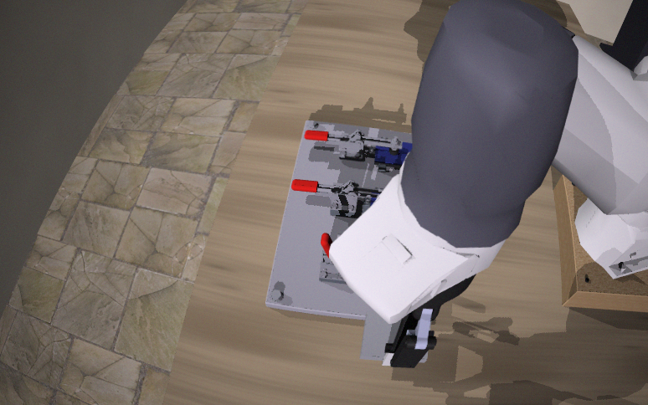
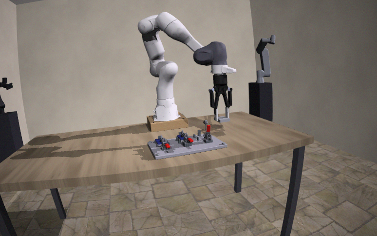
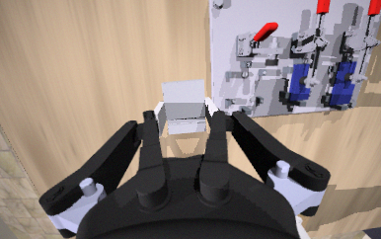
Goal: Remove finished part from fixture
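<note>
My gripper [image 3: 185, 107] is shut on the grey finished part [image 3: 184, 106], a flat grey block, and holds it over the wooden table just off the short end of the fixture plate [image 3: 291, 54]. In the exterior view the part [image 2: 223, 120] hangs low by the table top behind the plate [image 2: 187, 147]; I cannot tell if it touches. Two blue blanks [image 3: 299, 81] [image 3: 342, 81] sit under closed clamps. The third clamp's red handle [image 2: 208, 128] stands raised over an empty station. In the top view the arm hides most of the gripper [image 1: 410, 341] and part [image 1: 375, 336].
The arm's base stands on a wooden block [image 2: 166, 123] behind the fixture. A grey arm on a black pedestal [image 2: 261, 94] stands past the table's far right corner. The clamps' red handles [image 1: 306, 185] stick out toward the table's front edge.
</note>
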You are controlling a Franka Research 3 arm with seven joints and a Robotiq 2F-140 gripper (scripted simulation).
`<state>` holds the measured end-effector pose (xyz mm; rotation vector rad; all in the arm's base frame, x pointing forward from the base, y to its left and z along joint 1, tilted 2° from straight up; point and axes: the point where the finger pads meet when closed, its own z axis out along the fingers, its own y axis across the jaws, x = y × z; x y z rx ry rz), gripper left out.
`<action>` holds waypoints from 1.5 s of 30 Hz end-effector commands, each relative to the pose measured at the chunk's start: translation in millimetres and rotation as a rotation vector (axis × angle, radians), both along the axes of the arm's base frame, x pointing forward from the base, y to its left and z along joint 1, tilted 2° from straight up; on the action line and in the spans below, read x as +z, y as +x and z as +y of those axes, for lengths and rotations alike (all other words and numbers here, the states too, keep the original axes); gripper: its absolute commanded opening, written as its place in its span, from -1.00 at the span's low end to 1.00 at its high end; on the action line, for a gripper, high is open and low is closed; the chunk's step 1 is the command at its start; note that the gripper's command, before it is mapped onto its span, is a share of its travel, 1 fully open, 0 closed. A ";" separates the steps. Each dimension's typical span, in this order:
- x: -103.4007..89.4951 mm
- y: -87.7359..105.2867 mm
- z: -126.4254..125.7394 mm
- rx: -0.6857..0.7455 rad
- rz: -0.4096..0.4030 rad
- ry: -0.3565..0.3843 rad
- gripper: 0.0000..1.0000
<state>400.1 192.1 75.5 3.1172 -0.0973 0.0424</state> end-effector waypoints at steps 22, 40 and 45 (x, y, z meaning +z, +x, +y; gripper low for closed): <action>1.0 1.7 1.7 -0.007 -0.004 0.003 -1.00; -5.4 2.0 1.7 -0.008 -0.004 0.003 -1.00; -13.3 2.5 1.7 -0.008 -0.004 0.003 -1.00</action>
